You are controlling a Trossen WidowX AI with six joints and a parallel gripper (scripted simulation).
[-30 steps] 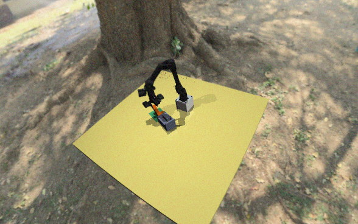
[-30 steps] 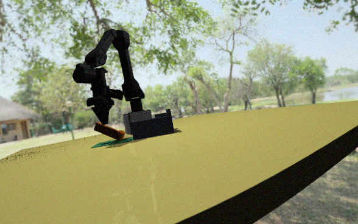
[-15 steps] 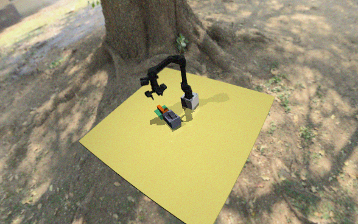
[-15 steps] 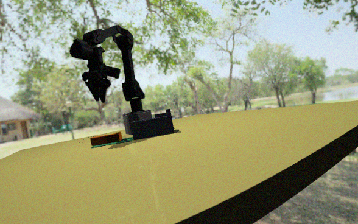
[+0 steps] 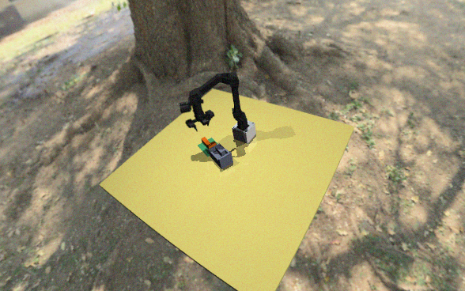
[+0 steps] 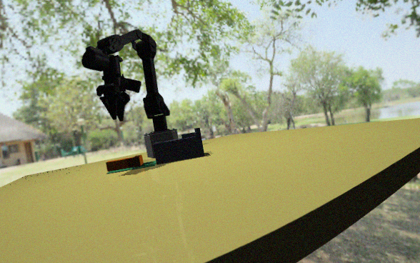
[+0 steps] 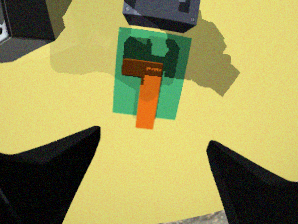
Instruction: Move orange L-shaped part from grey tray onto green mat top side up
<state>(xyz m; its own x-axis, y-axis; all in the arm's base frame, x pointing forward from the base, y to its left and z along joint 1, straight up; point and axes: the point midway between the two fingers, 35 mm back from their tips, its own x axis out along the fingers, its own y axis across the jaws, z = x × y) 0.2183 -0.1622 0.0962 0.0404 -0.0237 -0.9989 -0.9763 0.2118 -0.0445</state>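
The orange L-shaped part [image 5: 204, 140] [image 6: 123, 163] [image 7: 147, 102] lies out of the tray, apparently flat, on the green mat [image 5: 203, 149] [image 6: 150, 164] [image 7: 169, 107]. In the wrist view its L-shaped end is toward the tray, with the foot pointing left, and its straight end sticks out a little past the mat's near edge. The grey tray [image 5: 224, 160] [image 6: 180, 150] [image 7: 162, 15] stands just beyond the mat; its pocket shows no orange. My gripper [image 5: 201, 126] [image 6: 118, 119] [image 7: 156, 139] is open and empty, well above the part, touching nothing.
The arm's grey base [image 5: 245, 134] [image 7: 30, 25] stands close to the tray and mat. The yellow table top [image 5: 221, 221] [image 6: 214, 200] carries them all, and shadows of the arm fall across it. The table's edge shows at the bottom of the wrist view.
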